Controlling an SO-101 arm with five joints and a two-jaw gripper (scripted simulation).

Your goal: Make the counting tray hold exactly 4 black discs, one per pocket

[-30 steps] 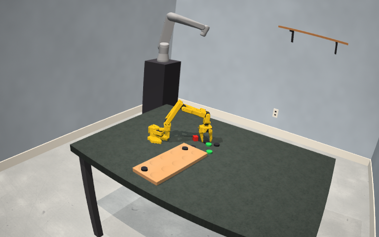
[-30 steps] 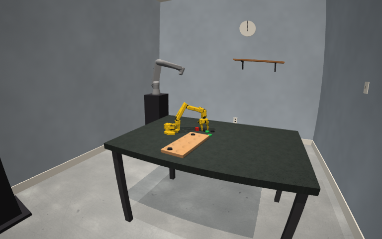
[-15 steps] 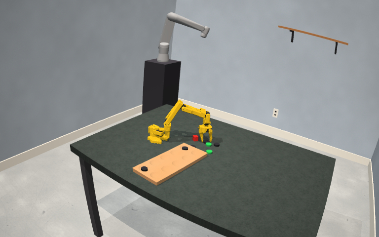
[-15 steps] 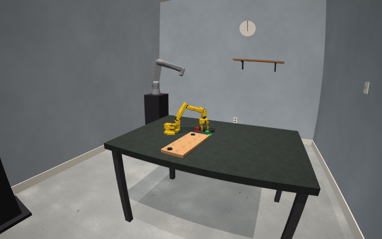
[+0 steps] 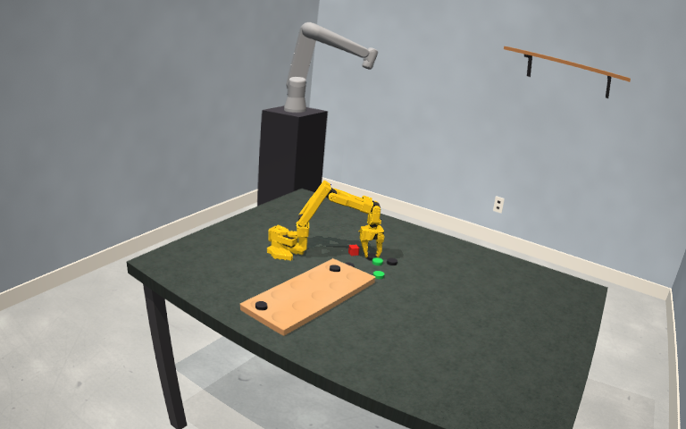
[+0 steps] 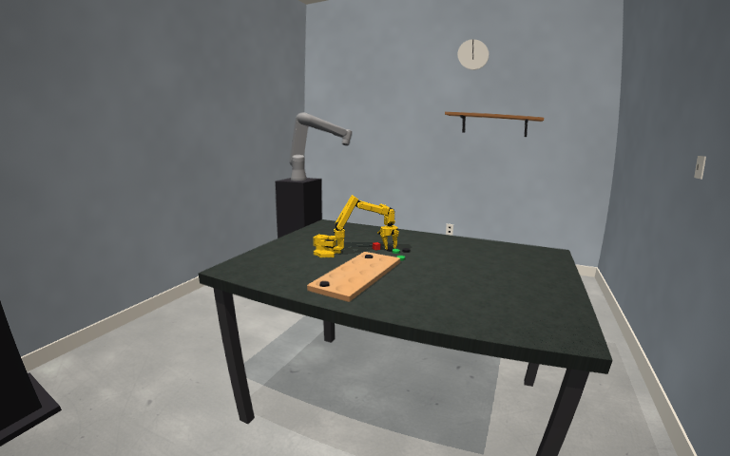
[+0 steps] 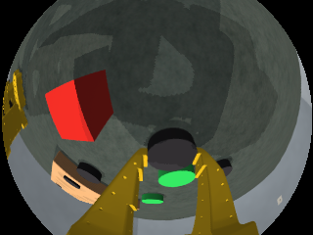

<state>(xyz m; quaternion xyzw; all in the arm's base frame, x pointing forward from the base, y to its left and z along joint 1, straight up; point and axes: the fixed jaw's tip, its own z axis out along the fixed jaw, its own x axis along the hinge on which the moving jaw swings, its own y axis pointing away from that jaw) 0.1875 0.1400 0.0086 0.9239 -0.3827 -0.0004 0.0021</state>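
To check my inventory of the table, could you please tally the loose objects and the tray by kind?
Flat round black discs: 5
Flat round green discs: 2
Small red cube: 1
Tan wooden counting tray: 1
Total: 9
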